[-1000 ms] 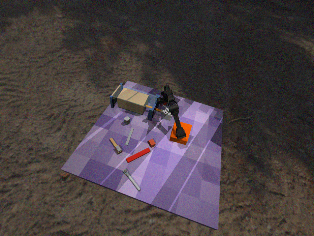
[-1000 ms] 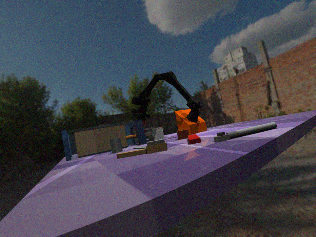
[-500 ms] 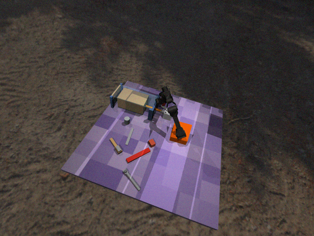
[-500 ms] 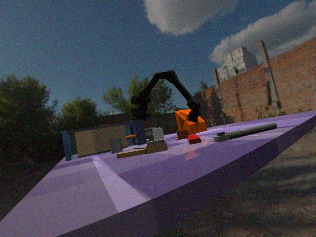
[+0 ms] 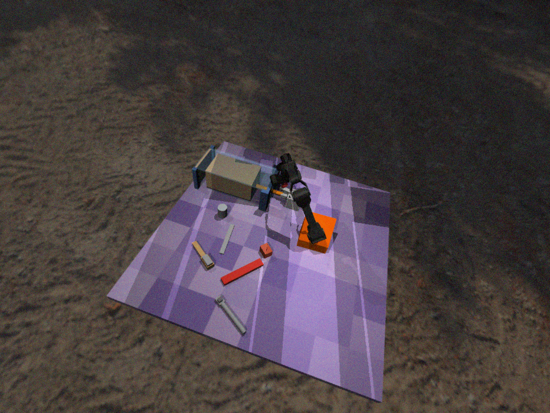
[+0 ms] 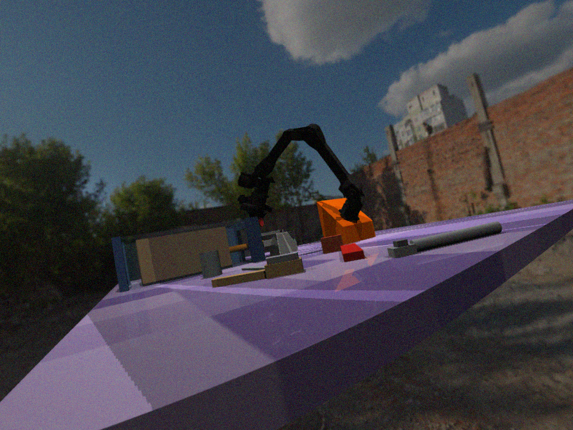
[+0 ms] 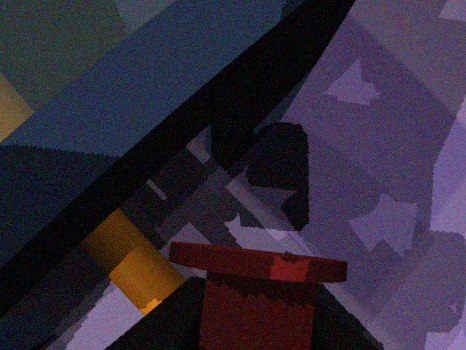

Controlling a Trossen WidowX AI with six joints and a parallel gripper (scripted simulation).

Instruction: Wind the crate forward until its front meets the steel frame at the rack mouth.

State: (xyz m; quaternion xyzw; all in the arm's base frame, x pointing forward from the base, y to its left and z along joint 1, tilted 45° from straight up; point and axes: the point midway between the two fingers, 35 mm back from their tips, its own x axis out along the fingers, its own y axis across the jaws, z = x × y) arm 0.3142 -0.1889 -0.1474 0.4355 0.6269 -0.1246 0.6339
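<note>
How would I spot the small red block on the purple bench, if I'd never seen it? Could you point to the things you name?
Find the big orange block (image 5: 330, 224) (image 6: 366, 230) under the robot arm's foot. The small red block (image 5: 265, 250) (image 6: 331, 244) sits near it, beside one end of a long red bar (image 5: 242, 271) (image 6: 351, 251). It is stubby, the bar long.

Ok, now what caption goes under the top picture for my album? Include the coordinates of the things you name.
Robot arm (image 5: 303, 202) reaching past a tan crate (image 5: 231, 175).
</note>
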